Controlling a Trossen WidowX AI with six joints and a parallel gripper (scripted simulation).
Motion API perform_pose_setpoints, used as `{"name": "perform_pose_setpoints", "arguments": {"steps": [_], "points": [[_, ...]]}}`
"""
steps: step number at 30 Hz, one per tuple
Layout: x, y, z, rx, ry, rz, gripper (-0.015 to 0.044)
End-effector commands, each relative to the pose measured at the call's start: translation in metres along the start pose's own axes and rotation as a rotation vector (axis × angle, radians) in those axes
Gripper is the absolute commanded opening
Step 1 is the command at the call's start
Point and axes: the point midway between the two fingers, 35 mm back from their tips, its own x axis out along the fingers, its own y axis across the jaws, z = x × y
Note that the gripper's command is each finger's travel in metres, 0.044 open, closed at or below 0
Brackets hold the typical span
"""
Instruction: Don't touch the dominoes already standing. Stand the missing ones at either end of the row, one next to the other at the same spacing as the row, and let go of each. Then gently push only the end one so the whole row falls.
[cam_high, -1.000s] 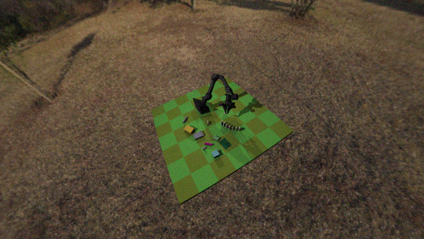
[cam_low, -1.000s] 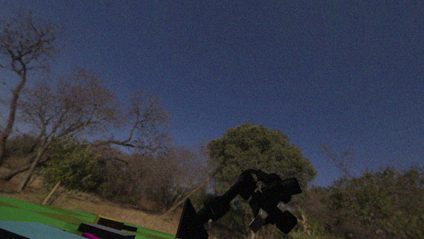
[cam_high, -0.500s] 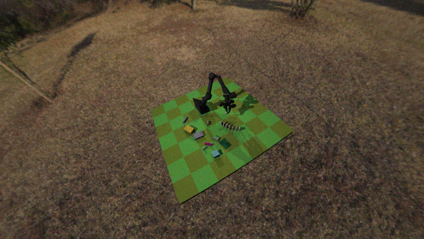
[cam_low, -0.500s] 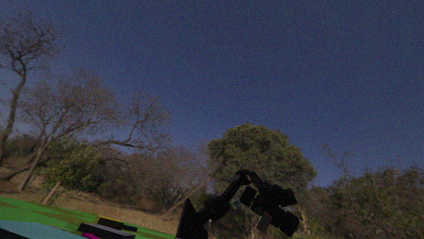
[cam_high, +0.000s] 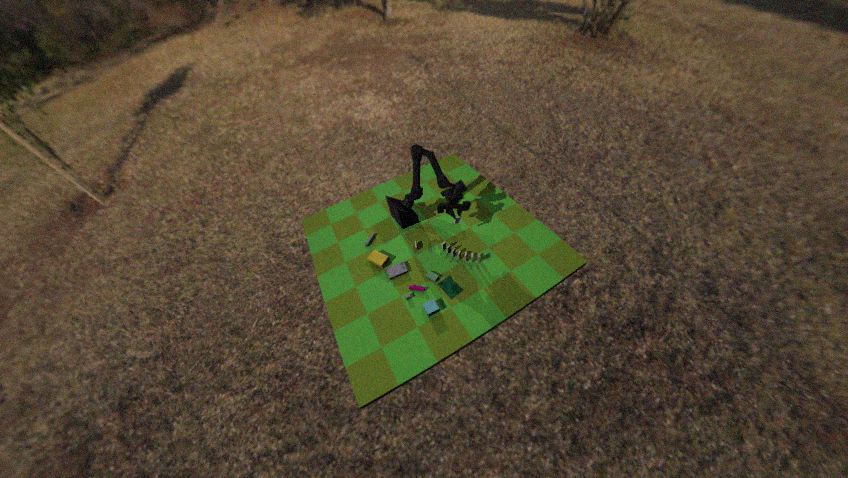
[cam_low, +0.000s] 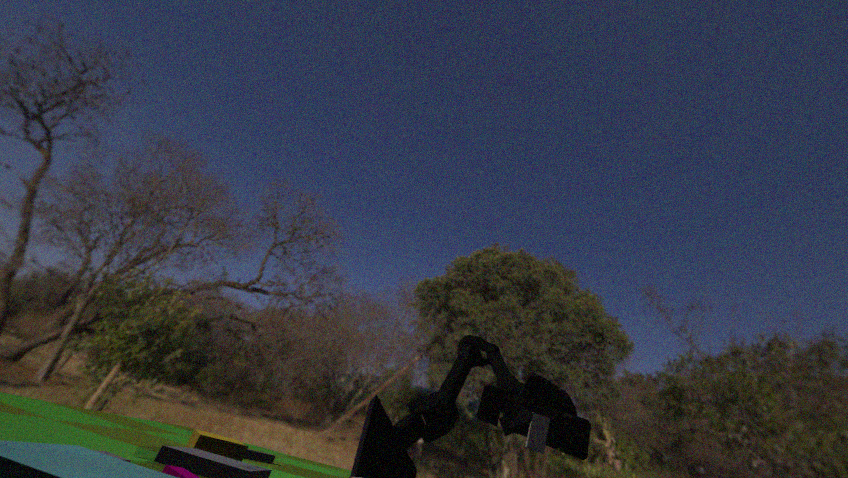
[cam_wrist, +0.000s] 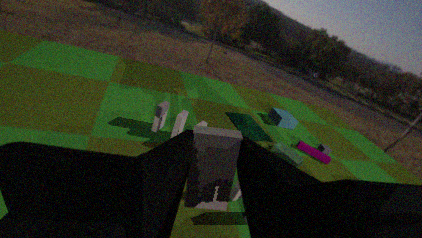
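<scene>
on the green checkered mat (cam_high: 409, 350) (cam_wrist: 60, 92), a domino (cam_high: 457, 219) (cam_low: 537, 432) (cam_wrist: 216, 160) is gripped by the pincer (cam_high: 456, 214) (cam_low: 537, 430) (cam_wrist: 215, 140), aloft near the standing row (cam_high: 462, 253) (cam_wrist: 170, 120); placing seems underway, next calling for careful alignment at one end

We see a matte, near-black arm (cam_high: 416, 172) (cam_low: 454, 377) all over, its slim, tube-like links meeting at thicker, rounded joints, its foot a dark, angular wedge (cam_high: 401, 212) (cam_low: 375, 445); at the other end we find chunky, blocky housings around equally black jaws (cam_high: 457, 218) (cam_low: 538, 432), whose broad sides taper inward in the wrist view, markings too dim for us to read
</scene>
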Motion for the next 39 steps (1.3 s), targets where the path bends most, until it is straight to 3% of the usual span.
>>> {"name": "perform_pose_setpoints", "arguments": {"steps": [1,8,26,39], "points": [[-0.007,-0.003,0.002,0.067,-0.056,0.018,0.0107],[-0.021,-0.008,0.006,0.194,-0.149,0.056,0.0107],[-0.021,-0.008,0.006,0.194,-0.149,0.056,0.0107],[-0.012,0.003,-0.023,0.196,-0.142,0.05,0.0107]]}}
